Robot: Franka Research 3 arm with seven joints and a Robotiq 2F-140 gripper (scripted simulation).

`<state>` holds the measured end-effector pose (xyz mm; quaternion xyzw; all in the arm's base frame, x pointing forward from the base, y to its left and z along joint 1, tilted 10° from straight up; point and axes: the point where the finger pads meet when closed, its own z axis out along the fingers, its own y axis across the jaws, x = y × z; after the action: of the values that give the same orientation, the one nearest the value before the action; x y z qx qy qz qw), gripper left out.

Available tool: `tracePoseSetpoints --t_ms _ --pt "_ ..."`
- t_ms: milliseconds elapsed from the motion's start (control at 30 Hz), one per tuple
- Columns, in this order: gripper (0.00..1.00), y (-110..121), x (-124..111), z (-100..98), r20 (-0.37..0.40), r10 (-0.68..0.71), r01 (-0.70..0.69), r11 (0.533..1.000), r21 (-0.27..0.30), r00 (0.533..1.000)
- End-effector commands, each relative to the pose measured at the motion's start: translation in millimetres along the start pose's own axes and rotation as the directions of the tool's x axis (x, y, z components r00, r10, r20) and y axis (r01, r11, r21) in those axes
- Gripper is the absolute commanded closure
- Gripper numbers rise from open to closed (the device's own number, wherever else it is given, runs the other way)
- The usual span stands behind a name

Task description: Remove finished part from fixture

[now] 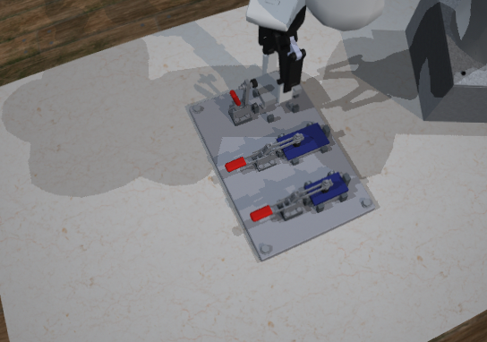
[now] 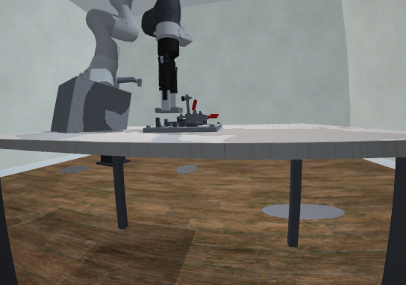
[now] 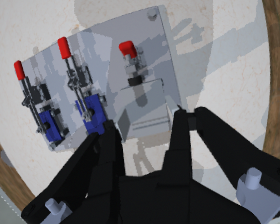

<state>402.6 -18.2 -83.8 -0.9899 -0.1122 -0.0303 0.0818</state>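
My gripper (image 1: 281,82) is shut on the finished grey part (image 1: 274,97) and holds it level, a little above the far end of the grey fixture plate (image 1: 279,171). From the side, the part hangs clear above the plate (image 2: 182,128). In the wrist view the slotted part (image 3: 149,122) sits between my fingers. The far toggle clamp (image 1: 245,106) stands open with its red handle raised. Two blue blanks (image 1: 304,141) (image 1: 328,191) lie under closed clamps with red handles lying flat.
The robot's grey base pedestal (image 1: 448,41) stands at the right rear of the table. Small locating pins (image 1: 293,107) stick up from the plate under the part. The marble table top extends left and right of the fixture.
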Motion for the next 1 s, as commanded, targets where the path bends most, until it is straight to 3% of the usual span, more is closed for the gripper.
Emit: tracePoseSetpoints --t_ms 0,400,967 --pt "1.00 -0.8 -2.0 -5.1 0.002 0.001 -0.001 1.000 0.003 1.000" --pt "1.00 -0.8 -6.6 -25.1 0.002 0.001 -0.001 1.000 0.003 1.000" --pt "1.00 -0.8 -6.9 -26.3 0.002 0.001 -0.001 1.000 0.003 1.000"
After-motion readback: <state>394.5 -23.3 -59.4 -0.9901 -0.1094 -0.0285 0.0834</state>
